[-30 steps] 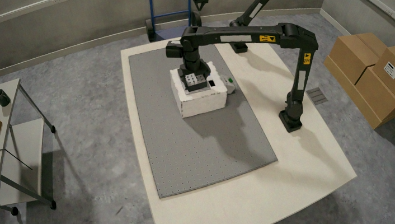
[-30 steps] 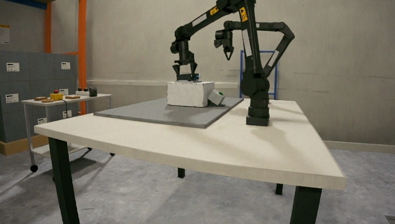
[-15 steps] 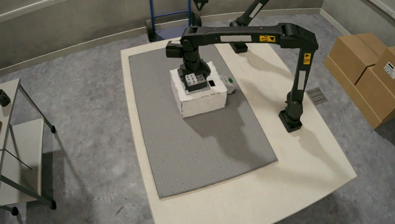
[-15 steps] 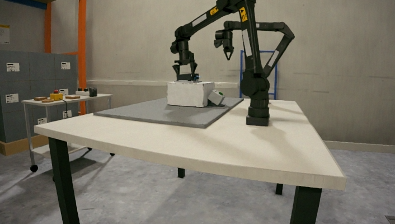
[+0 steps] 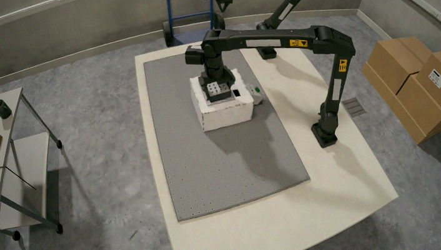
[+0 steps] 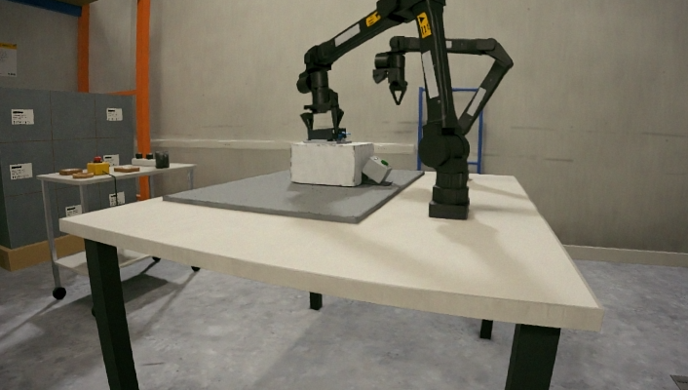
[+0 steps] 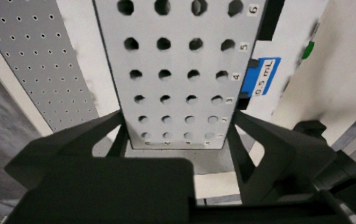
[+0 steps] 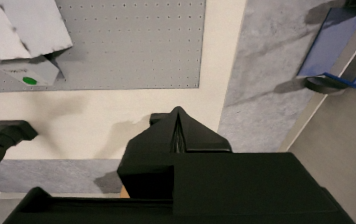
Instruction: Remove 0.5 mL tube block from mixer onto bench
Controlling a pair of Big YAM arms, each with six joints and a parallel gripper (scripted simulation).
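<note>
Left hand (image 5: 218, 91) (image 6: 323, 129) (image 7: 177, 117) pinching the tube block (image 5: 218, 91) (image 6: 321, 134) (image 7: 175, 75) atop the white mixer (image 5: 227, 117) (image 6: 324, 164) (image 7: 102, 75) (image 8: 37, 27), right hand (image 5: 223, 9) (image 6: 399, 100) (image 8: 178, 111) pressed together

Cardboard boxes (image 5: 403, 80) sit on grey floor (image 5: 107, 129).

Workshop-like lab: perforated breadboard (image 5: 195, 169) (image 6: 253, 200) (image 7: 37, 45) (image 8: 140, 45) on bench, wheeled cart (image 5: 30, 182) (image 6: 49, 177), orange-post pallet rack (image 6: 143, 60), blue hand truck (image 5: 168, 2) (image 6: 420, 126), stacked cartons (image 5: 393, 61).
</note>
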